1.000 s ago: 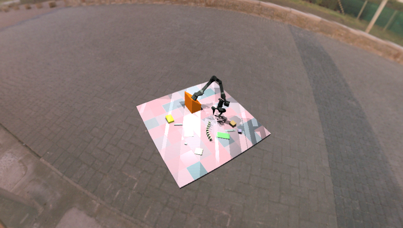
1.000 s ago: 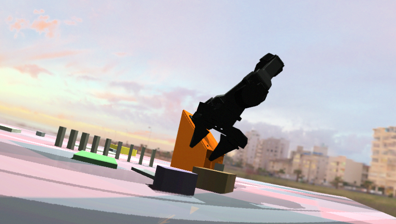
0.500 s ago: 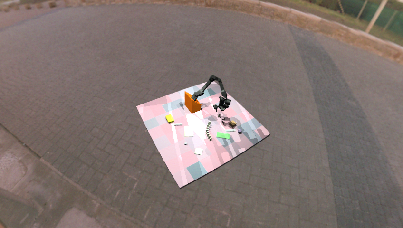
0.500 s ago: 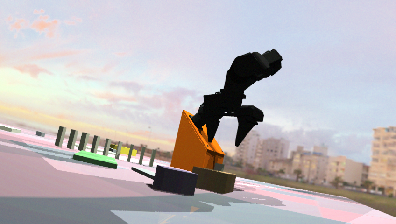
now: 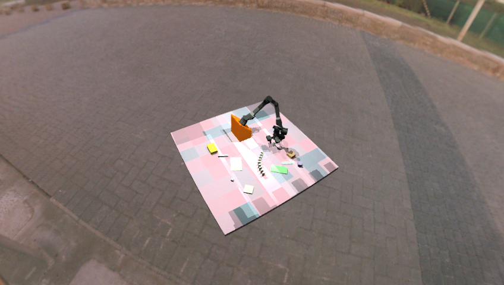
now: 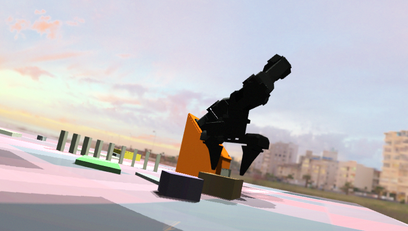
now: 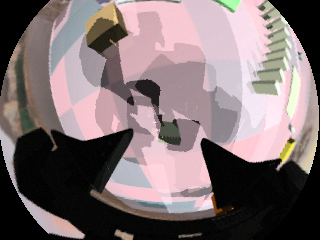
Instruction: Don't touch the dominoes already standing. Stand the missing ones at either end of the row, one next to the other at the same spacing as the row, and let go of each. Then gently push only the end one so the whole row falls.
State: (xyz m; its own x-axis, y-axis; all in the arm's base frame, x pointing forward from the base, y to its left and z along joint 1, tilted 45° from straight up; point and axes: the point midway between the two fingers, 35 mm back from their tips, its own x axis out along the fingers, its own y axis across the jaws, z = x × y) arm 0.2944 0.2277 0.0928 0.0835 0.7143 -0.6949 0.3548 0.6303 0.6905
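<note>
A curved row of several pale grey-green dominoes (image 5: 259, 165) (image 6: 86, 146) (image 7: 275, 64) stands upright. A single domino (image 5: 274, 143) (image 6: 225, 172) (image 7: 170, 134) is apart from the row, past its end nearer the robot base. Its lower part is hidden behind the brown block in the exterior view, so I cannot tell surely whether it stands. My gripper (image 5: 273, 145) (image 6: 228, 172) (image 7: 167, 136) is wide open and points down over this domino, which shows between the two fingertips in the wrist view. Nothing is held.
A brown block (image 5: 290, 154) (image 6: 220, 184) (image 7: 106, 26) is near the gripper. Beyond it are a purple block (image 5: 299, 163) (image 6: 180, 186), a white strip (image 5: 287, 162) and a green slab (image 5: 279, 169) (image 6: 98, 164). An orange panel (image 5: 240, 129) (image 6: 188, 151) stands at the arm's base.
</note>
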